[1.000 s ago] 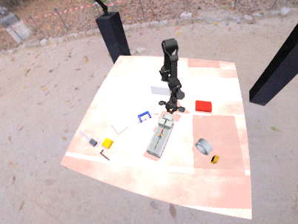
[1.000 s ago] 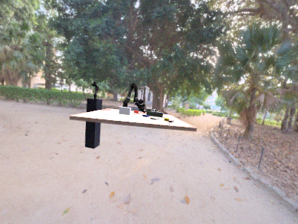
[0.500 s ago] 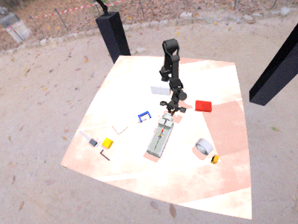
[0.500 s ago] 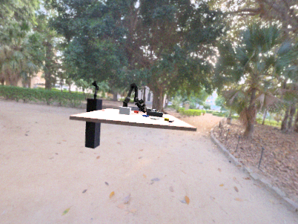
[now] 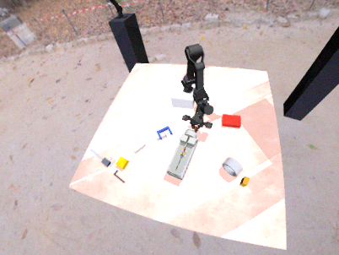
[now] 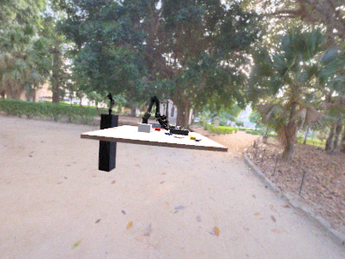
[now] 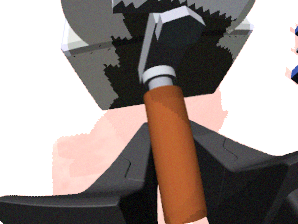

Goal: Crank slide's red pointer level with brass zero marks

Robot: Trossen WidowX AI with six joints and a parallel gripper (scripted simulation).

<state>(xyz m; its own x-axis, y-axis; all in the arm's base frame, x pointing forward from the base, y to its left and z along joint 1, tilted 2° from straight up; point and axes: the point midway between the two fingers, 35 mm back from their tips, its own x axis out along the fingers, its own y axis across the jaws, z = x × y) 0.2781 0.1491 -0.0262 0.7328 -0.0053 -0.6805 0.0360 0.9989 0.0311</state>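
Note:
The grey machine (image 5: 178, 168) (image 6: 179, 131) lies lengthwise on the table. Its crank arm (image 7: 148, 49) runs from the dark hub (image 7: 181, 29) to the orange handle (image 7: 174, 145). My gripper (image 5: 196, 126) (image 7: 164, 127) is shut on that handle, with a black finger on each side, at the machine's end nearest the arm. On top of the machine, a tiny red pointer (image 5: 185, 149) appears a little nearer the crank end than the brass-coloured spot (image 5: 182, 154). The two zero marks are too small to tell apart, and the wrist view does not show them.
A red block (image 5: 231, 121) lies right of the gripper, a blue bracket (image 5: 164, 132) left. A grey ring (image 5: 232, 166) and an orange block (image 5: 244, 181) are right of the machine. A yellow block (image 5: 122, 163) and a black bent rod (image 5: 119, 176) lie left. A pale box (image 5: 182, 103) is beside the arm.

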